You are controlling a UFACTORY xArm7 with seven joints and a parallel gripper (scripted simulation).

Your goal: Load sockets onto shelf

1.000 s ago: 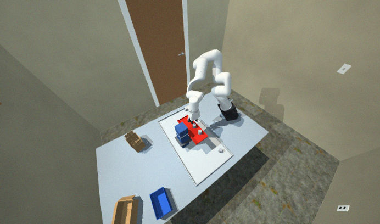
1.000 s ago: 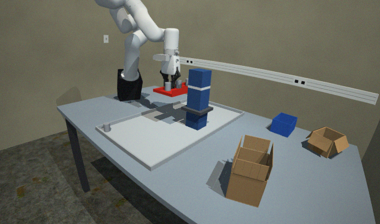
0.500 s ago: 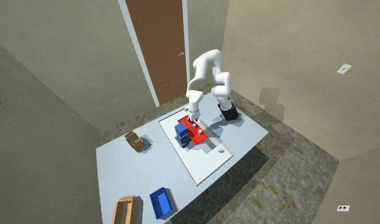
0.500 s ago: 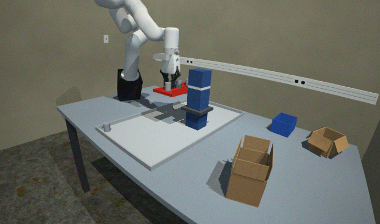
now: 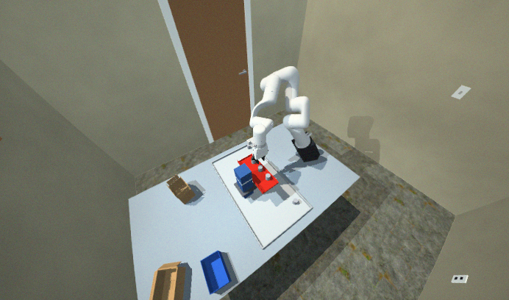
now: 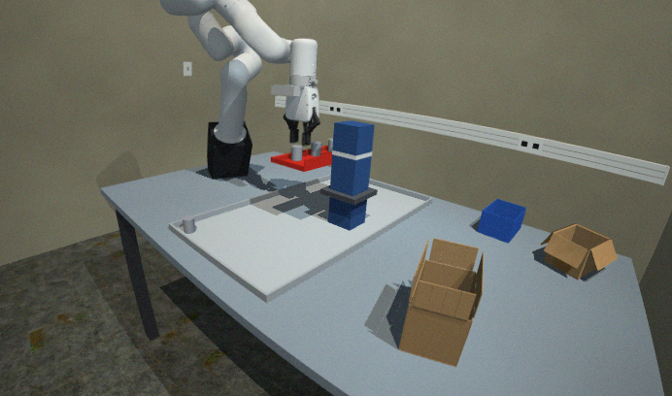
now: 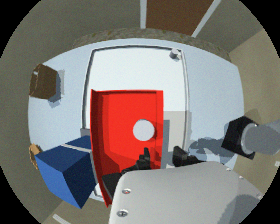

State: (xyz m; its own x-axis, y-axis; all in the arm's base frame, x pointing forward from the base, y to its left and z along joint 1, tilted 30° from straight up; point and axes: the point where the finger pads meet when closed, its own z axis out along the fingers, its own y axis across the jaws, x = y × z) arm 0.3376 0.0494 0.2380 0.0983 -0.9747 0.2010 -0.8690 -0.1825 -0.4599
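The red shelf [image 5: 262,187] [image 6: 286,162] [image 7: 126,107] stands out from the blue post [image 5: 243,171] [image 6: 351,174] [image 7: 63,170] and looks about level with the white band [image 6: 345,155]; an exact match is hard to tell. Three grey sockets [image 5: 268,176] [image 6: 296,153] [image 7: 143,130] stand upright in a row inside its rim. Another socket [image 5: 295,201] [image 6: 188,224] [image 7: 174,53] stands in a corner of the white tray. A fifth is not seen. My gripper [image 5: 258,159] [image 6: 299,139] [image 7: 160,155] is open and empty just above the shelf's row; the wrist view shows one shelf socket plainly.
A dark collar [image 6: 327,193] surrounds the post below the shelf. The white tray [image 5: 263,227] [image 6: 259,270] has a low rim. Cardboard boxes [image 5: 180,189] [image 6: 442,319] and a blue container [image 5: 216,271] [image 6: 500,221] stand elsewhere on the table. The post rises beside the shelf, higher than its rim.
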